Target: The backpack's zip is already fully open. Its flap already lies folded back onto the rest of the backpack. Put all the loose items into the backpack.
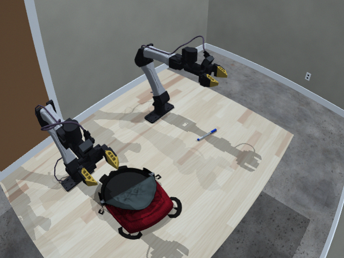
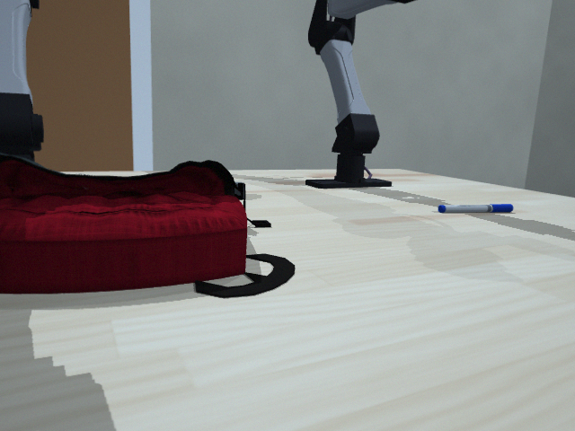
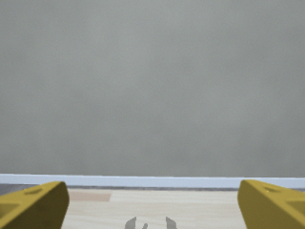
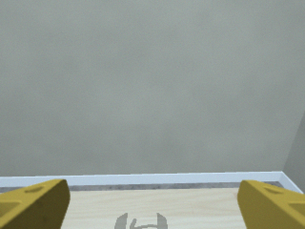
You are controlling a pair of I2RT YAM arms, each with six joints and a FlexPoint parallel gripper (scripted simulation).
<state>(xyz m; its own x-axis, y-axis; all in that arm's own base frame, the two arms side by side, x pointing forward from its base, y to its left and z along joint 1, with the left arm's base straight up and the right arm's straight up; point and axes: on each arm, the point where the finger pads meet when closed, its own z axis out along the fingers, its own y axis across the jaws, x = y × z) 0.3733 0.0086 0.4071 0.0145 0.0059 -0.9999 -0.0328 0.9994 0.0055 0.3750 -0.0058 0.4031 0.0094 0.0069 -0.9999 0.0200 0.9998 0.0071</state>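
Note:
A red backpack (image 1: 144,219) (image 2: 120,259) lies open, with its grey-green flap (image 1: 137,195) folded back over the red part. Its dark interior (image 1: 120,181) shows no items that I can make out. A white marker with blue ends (image 1: 205,135) (image 2: 469,208) lies on the table, well away from the backpack. My left gripper (image 1: 222,79) (image 3: 152,189) is open and empty, high above the table on the marker's side. My right gripper (image 1: 107,176) (image 4: 153,188) is open and empty, raised near the backpack's open end.
The pale wooden table (image 1: 236,200) (image 2: 371,352) carries both arm bases at its wall side. Black straps (image 1: 176,208) (image 2: 274,278) loop out from the backpack's red end. Small black buckles (image 1: 157,177) stick out beside its opening. Arm shadows cross the table.

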